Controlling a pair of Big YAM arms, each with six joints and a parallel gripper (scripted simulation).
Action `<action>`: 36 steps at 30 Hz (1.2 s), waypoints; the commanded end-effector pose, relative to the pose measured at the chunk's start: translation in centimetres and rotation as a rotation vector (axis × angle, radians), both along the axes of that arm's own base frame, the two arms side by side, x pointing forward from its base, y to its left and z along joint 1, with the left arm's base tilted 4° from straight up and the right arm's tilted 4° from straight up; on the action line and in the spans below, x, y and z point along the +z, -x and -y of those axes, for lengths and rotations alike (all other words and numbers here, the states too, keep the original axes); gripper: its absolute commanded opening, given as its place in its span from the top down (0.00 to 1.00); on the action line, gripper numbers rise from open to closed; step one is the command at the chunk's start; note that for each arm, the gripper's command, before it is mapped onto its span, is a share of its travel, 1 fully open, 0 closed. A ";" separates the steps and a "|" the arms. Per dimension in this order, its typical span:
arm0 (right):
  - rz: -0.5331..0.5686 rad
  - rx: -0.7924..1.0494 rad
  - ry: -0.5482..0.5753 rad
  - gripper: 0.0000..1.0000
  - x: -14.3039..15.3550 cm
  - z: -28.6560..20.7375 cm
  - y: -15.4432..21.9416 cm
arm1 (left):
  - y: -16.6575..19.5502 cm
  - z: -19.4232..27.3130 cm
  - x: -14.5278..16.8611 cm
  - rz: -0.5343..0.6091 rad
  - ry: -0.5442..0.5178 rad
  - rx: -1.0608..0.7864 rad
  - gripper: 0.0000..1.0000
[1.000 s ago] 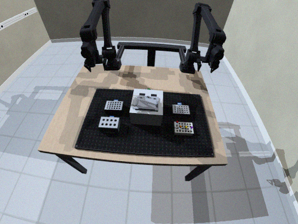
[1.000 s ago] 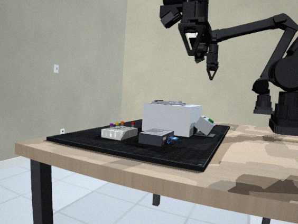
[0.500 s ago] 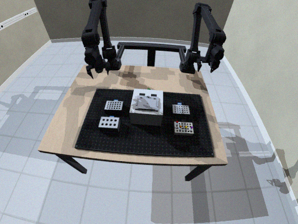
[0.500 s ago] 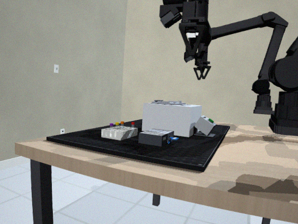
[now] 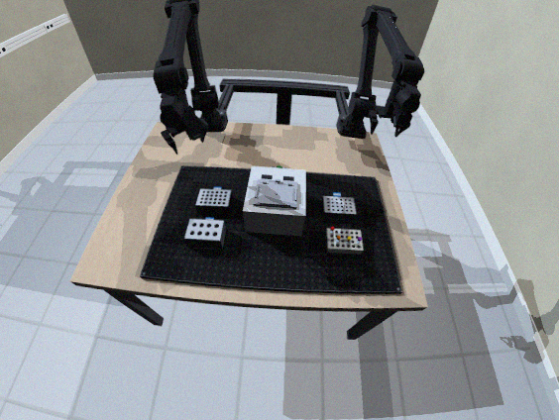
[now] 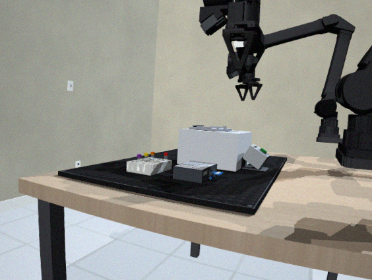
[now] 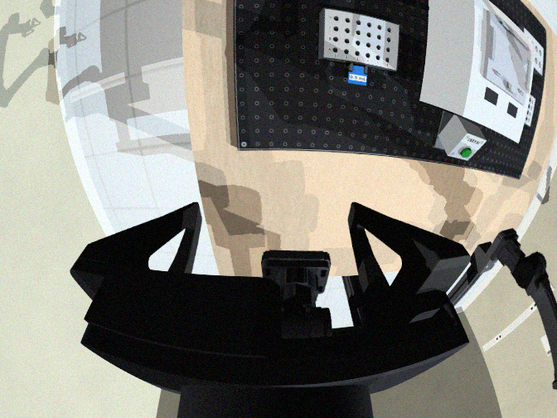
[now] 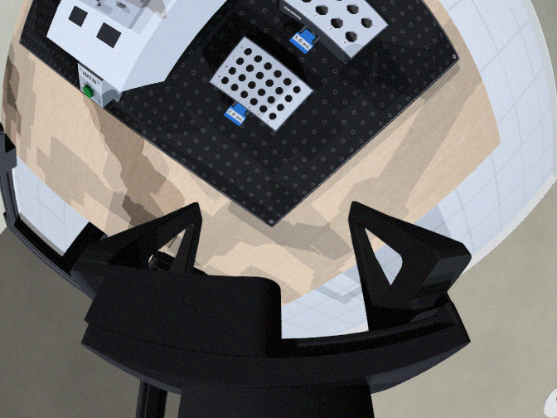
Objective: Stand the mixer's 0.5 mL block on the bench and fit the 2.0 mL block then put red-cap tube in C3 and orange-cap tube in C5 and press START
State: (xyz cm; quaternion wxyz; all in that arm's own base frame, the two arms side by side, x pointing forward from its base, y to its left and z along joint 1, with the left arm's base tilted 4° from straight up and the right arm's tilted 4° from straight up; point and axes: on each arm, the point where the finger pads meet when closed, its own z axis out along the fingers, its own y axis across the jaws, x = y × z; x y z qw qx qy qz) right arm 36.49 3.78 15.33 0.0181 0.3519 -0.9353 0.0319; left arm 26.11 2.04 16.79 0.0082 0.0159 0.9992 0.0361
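Mixer [image 5: 274, 223] [image 6: 211, 148] [image 7: 448, 54] [image 8: 134, 49] bare-plated, ahead of both sets of jaws and well apart from them; the 0.5 mL block [image 5: 340, 205] [image 6: 194, 172] [image 7: 360, 38] stands on the bench beyond the left gripper [image 5: 384, 130] [image 7: 274, 211], the 2.0 mL block [image 5: 213, 197] [image 8: 261, 83] beyond the right gripper [image 5: 189, 146] [image 8: 274, 210]. Fitting looks next: best to grip the 2.0 mL block squarely, hook its rear edge under the lip, then press the front down until it clicks. Both pairs of jaws spread wide, released, touching nothing.

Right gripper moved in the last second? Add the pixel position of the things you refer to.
Yes. In the top view, the right gripper [image 5: 189, 147] [image 6: 248, 99] [image 8: 274, 210] is now closer to the black mat [image 5: 278, 267] [image 6: 231, 195] [image 7: 288, 130] [image 8: 265, 180].
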 end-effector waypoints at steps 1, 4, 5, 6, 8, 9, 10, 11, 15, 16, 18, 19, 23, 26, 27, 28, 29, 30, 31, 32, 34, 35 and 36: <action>0.078 0.124 -0.015 0.00 2.6 -1.9 -3.6 | -1.8 0.1 1.5 0.040 -0.002 -0.026 0.00; 0.073 0.133 -0.013 0.00 2.9 -0.9 -2.5 | -1.8 0.1 1.5 0.040 -0.002 -0.024 0.00; 0.068 0.153 -0.007 0.00 2.9 -0.6 -2.3 | -1.8 0.1 1.5 0.040 -0.002 -0.025 0.00; 0.062 0.173 -0.007 0.00 2.9 -0.4 -2.1 | -1.8 0.1 1.5 0.040 -0.002 -0.025 0.00; 0.054 0.209 -0.006 0.00 2.7 -0.1 -1.8 | -1.8 0.1 1.5 0.040 -0.002 -0.027 0.00; 0.050 0.229 -0.005 0.00 2.6 0.0 -1.7 | -1.8 0.1 1.5 0.040 -0.002 -0.027 0.00; 0.046 0.250 -0.005 0.00 2.5 0.0 -1.6 | -1.8 0.1 1.5 0.040 -0.002 -0.028 0.00; 0.034 0.270 -0.005 0.00 2.1 -0.4 -2.1 | -1.8 0.1 1.5 0.039 -0.002 -0.028 0.00; 0.042 0.372 -0.005 0.00 1.9 -2.9 -5.3 | -1.7 0.1 1.5 0.039 -0.002 -0.027 0.00; 0.043 0.398 -0.005 0.00 2.0 -3.5 -5.9 | -1.7 0.1 1.5 0.039 -0.002 -0.022 0.00; 0.046 0.421 -0.005 0.00 2.1 -3.8 -6.1 | -1.7 0.1 1.5 0.040 -0.002 -0.018 0.00; 0.046 0.421 -0.005 0.00 2.1 -3.8 -6.1 | -1.7 0.1 1.5 0.040 -0.002 -0.018 0.00; 0.037 0.474 -0.002 0.00 2.6 -2.3 -4.5 | -1.7 0.1 1.5 0.040 -0.001 -0.002 0.00; 0.027 0.529 -0.005 0.00 2.4 -1.9 -4.2 | -1.7 0.1 1.5 0.040 -0.001 -0.003 0.00; 0.021 0.550 -0.006 0.00 2.2 -1.9 -4.0 | -1.7 0.1 1.5 0.040 -0.002 -0.007 0.00; 0.014 0.570 -0.007 0.00 2.0 -1.8 -3.9 | -1.7 0.1 1.5 0.039 -0.002 -0.011 0.00; 0.007 0.589 -0.008 0.00 1.8 -1.8 -3.8 | -1.7 0.1 1.5 0.039 -0.002 -0.015 0.00; 0.000 0.610 -0.008 0.00 1.5 -1.8 -3.6 | -1.7 0.1 1.5 0.039 -0.002 -0.019 0.00; -0.011 0.630 -0.009 0.00 1.2 -1.8 -3.5 | -1.7 0.1 1.5 0.038 -0.002 -0.020 0.00; -0.021 0.648 -0.010 0.00 0.9 -1.7 -3.4 | -1.7 0.1 1.5 0.038 -0.002 -0.021 0.00; -0.037 0.690 -0.004 0.00 0.4 -1.6 -3.2 | -1.7 0.1 1.5 0.038 -0.002 -0.023 0.00; -0.037 0.690 -0.004 0.00 0.4 -1.6 -3.2 | -1.7 0.1 1.5 0.038 -0.002 -0.023 0.00; -0.037 0.690 -0.004 0.00 0.4 -1.6 -3.2 | -1.7 0.1 1.5 0.038 -0.002 -0.023 0.00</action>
